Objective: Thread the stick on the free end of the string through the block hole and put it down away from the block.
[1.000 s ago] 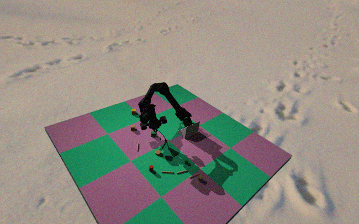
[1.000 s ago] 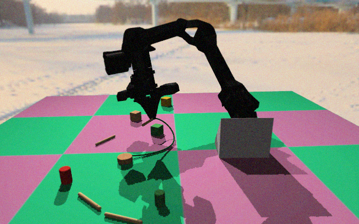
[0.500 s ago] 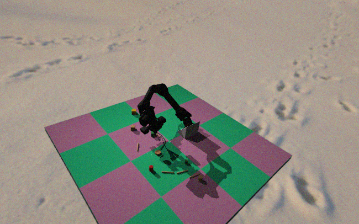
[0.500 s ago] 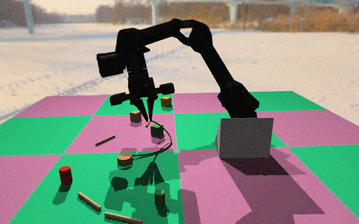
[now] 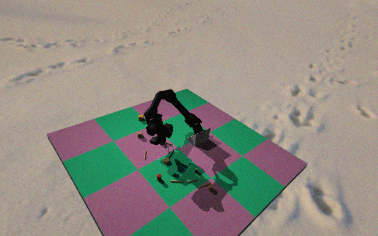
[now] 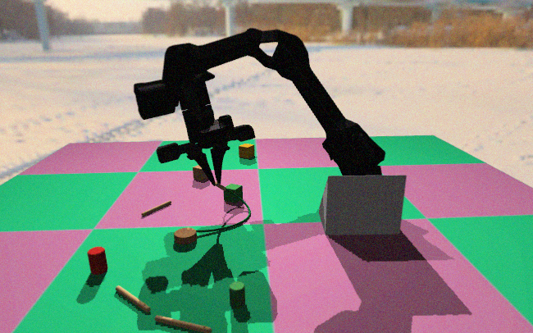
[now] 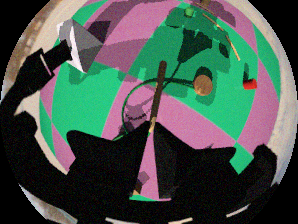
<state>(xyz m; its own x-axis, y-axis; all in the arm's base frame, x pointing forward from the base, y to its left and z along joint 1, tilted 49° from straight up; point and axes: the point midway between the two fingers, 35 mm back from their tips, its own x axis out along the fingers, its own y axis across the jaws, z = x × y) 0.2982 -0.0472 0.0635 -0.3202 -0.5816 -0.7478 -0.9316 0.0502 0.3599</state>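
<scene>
My gripper (image 5: 164,143) (image 6: 216,183) (image 7: 151,124) is shut on the thin wooden stick (image 6: 220,186) (image 7: 159,92), raised above the table. The stick sticks out from the fingertips. The dark string (image 6: 249,212) (image 7: 124,102) hangs in a loop down to the round wooden button (image 5: 166,160) (image 6: 184,235) (image 7: 202,85). A small tan block (image 5: 139,135) (image 6: 198,173) stands behind the gripper in the exterior view. Another tan block (image 5: 210,186) stands at the front in the top view. No hole is visible in either, so I cannot tell which is the holed block.
A green cube (image 6: 233,193) is close to the gripper. A yellow cube (image 5: 141,117) (image 6: 246,151) stands farther back. A red cylinder (image 5: 159,177) (image 6: 97,260) and green cylinder (image 6: 237,294) stand forward. Several loose sticks lie about, one (image 5: 145,154) (image 6: 156,208) alone. A grey box-like shape (image 5: 200,138) (image 6: 363,204) is by the arm's base.
</scene>
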